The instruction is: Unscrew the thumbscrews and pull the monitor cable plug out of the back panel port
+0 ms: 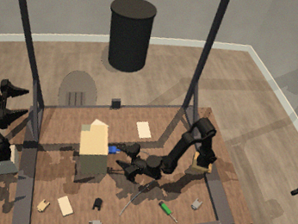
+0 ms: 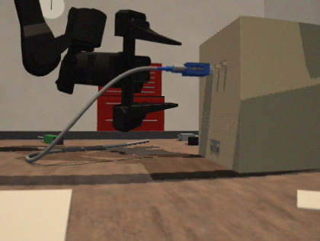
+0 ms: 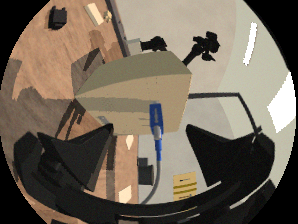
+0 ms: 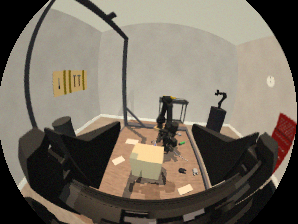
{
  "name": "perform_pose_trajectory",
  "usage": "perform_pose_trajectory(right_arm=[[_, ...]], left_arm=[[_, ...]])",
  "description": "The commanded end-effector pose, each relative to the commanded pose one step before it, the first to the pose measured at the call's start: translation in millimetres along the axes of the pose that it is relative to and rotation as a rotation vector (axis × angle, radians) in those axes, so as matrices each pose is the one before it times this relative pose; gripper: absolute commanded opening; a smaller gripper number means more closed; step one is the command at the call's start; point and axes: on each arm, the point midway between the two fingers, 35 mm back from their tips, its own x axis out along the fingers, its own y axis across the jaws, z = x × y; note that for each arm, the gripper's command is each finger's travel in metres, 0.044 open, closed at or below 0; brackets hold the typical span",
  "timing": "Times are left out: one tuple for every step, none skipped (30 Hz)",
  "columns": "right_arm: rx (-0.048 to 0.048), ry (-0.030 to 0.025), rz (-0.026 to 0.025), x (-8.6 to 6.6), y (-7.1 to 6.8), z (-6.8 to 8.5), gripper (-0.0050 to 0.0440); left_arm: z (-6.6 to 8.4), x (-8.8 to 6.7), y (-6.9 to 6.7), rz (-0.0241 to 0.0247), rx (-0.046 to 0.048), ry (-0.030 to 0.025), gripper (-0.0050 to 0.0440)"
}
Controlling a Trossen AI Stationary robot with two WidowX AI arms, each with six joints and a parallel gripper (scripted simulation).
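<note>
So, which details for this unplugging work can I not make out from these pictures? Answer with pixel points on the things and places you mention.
- Thumbscrews on the blue plastic plug (image 1: pixel 113 150) (image 2: pixel 196 69) (image 3: pixel 156 116): too small and blurred in the exterior and left wrist views.
- How deep the plug sits in its port: the plug body covers the port in the left wrist view.
- Blue plug, right wrist view: too small to read.
</note>
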Motion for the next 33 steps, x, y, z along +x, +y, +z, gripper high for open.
perform_pose_trajectory(right_arm=[[-0.00721, -0.00173, 0.00340, -0.29, 1.50, 3.34, 0.0440], [0.00000, 0.00000, 0.00000, 0.00, 0.00, 0.00, 0.0440], [0.00000, 0.00000, 0.00000, 0.00, 0.00, 0.00, 0.0440], [0.00000, 0.00000, 0.00000, 0.00, 0.00, 0.00, 0.0440], [0.00000, 0.00000, 0.00000, 0.00, 0.00, 0.00, 0.0440], [0.00000, 0.00000, 0.00000, 0.00, 0.00, 0.00, 0.0440], [0.00000, 0.00000, 0.00000, 0.00, 0.00, 0.00, 0.0440], [0.00000, 0.00000, 0.00000, 0.00, 0.00, 0.00, 0.0440], [0.00000, 0.00000, 0.00000, 0.00, 0.00, 0.00, 0.0440], [0.00000, 0.00000, 0.00000, 0.00, 0.00, 0.00, 0.0440], [0.00000, 0.00000, 0.00000, 0.00, 0.00, 0.00, 0.0440], [0.00000, 0.00000, 0.00000, 0.00, 0.00, 0.00, 0.0440], [0.00000, 0.00000, 0.00000, 0.00, 0.00, 0.00, 0.0440], [0.00000, 0.00000, 0.00000, 0.00, 0.00, 0.00, 0.0440], [0.00000, 0.00000, 0.00000, 0.00, 0.00, 0.00, 0.0440], [0.00000, 0.00000, 0.00000, 0.00, 0.00, 0.00, 0.0440], [0.00000, 0.00000, 0.00000, 0.00, 0.00, 0.00, 0.0440], [0.00000, 0.00000, 0.00000, 0.00, 0.00, 0.00, 0.0440], [0.00000, 0.00000, 0.00000, 0.00, 0.00, 0.00, 0.0440], [0.00000, 0.00000, 0.00000, 0.00, 0.00, 0.00, 0.0440], [0.00000, 0.00000, 0.00000, 0.00, 0.00, 0.00, 0.0440], [0.00000, 0.00000, 0.00000, 0.00, 0.00, 0.00, 0.0440], [0.00000, 0.00000, 0.00000, 0.00, 0.00, 0.00, 0.0440], [0.00000, 0.00000, 0.00000, 0.00, 0.00, 0.00, 0.0440], [0.00000, 0.00000, 0.00000, 0.00, 0.00, 0.00, 0.0440], [0.00000, 0.00000, 0.00000, 0.00, 0.00, 0.00, 0.0440], [0.00000, 0.00000, 0.00000, 0.00, 0.00, 0.00, 0.0440], [0.00000, 0.00000, 0.00000, 0.00, 0.00, 0.00, 0.0440], [0.00000, 0.00000, 0.00000, 0.00, 0.00, 0.00, 0.0440], [0.00000, 0.00000, 0.00000, 0.00, 0.00, 0.00, 0.0440], [0.00000, 0.00000, 0.00000, 0.00, 0.00, 0.00, 0.0440], [0.00000, 0.00000, 0.00000, 0.00, 0.00, 0.00, 0.0440], [0.00000, 0.00000, 0.00000, 0.00, 0.00, 0.00, 0.0440]], left_arm=[[6.40, 2.01, -18.67, 0.03419, 0.13831, -0.01748, 0.0440], [0.08, 0.02, -0.82, 0.01442, 0.02258, 0.00044, 0.0440], [0.14, -0.08, -1.15, 0.01423, 0.02475, 0.00056, 0.0440], [0.07, -0.21, -1.20, 0.01444, 0.02539, 0.00113, 0.0440], [-0.35, -0.30, -0.59, 0.01523, 0.02061, 0.00299, 0.0440], [-0.60, -0.39, -0.38, 0.01546, 0.01837, 0.00415, 0.0440], [-0.80, -0.48, -0.27, 0.01549, 0.01675, 0.00510, 0.0440], [-1.06, -0.55, -0.07, 0.01559, 0.01428, 0.00625, 0.0440], [0.00, 0.00, 0.00, 0.00000, 0.00000, 0.00000, 0.0440], [0.00, 0.00, 0.00, 0.00000, 0.00000, 0.00000, 0.0440], [-1.77, -0.68, 0.52, 0.01845, 0.01140, 0.00928, 0.0440], [-0.80, -0.87, -0.85, 0.01478, 0.02065, 0.00568, 0.0440], [-0.72, -0.79, -0.71, 0.01193, 0.01687, 0.00504, 0.0440], [-0.58, -0.64, -0.54, 0.00892, 0.01273, 0.00404, 0.0440], [-0.41, -0.46, -0.37, 0.00593, 0.00854, 0.00282, 0.0440], [-0.21, -0.24, -0.19, 0.00297, 0.00430, 0.00145, 0.0440], [-0.05, -0.06, -0.05, 0.00075, 0.00109, 0.00037, 0.0440], [0.00, 0.00, 0.00, 0.00000, 0.00000, 0.00000, 0.0440], [0.00, 0.00, 0.00, 0.00000, 0.00000, 0.00000, 0.0416], [0.00, 0.00, 0.00, 0.00000, 0.00000, 0.00000, 0.0392], [0.00, 0.00, 0.00, 0.00000, 0.00000, 0.00000, 0.0368], [0.00, 0.00, 0.00, 0.00000, 0.00000, 0.00000, 0.0344], [0.00, 0.00, 0.00, 0.00000, 0.00000, 0.00000, 0.0320], [0.00, 0.00, 0.00, 0.00000, 0.00000, 0.00000, 0.0296], [0.00, 0.00, 0.00, 0.00000, 0.00000, 0.00000, 0.0272], [0.00, 0.00, 0.00, 0.00000, 0.00000, 0.00000, 0.0272], [0.00, 0.00, 0.00, 0.00000, 0.00000, 0.00000, 0.0272], [0.00, 0.00, 0.00, 0.00000, 0.00000, 0.00000, 0.0248], [0.00, 0.00, 0.00, 0.00000, 0.00000, 0.00000, 0.0224], [0.00, 0.00, 0.00, 0.00000, 0.00000, 0.00000, 0.0200], [0.00, 0.00, 0.00, 0.00000, 0.00000, 0.00000, 0.0176], [0.00, 0.00, 0.00, 0.00000, 0.00000, 0.00000, 0.0152], [0.00, 0.00, 0.00, 0.00000, 0.00000, 0.00000, 0.0128]])
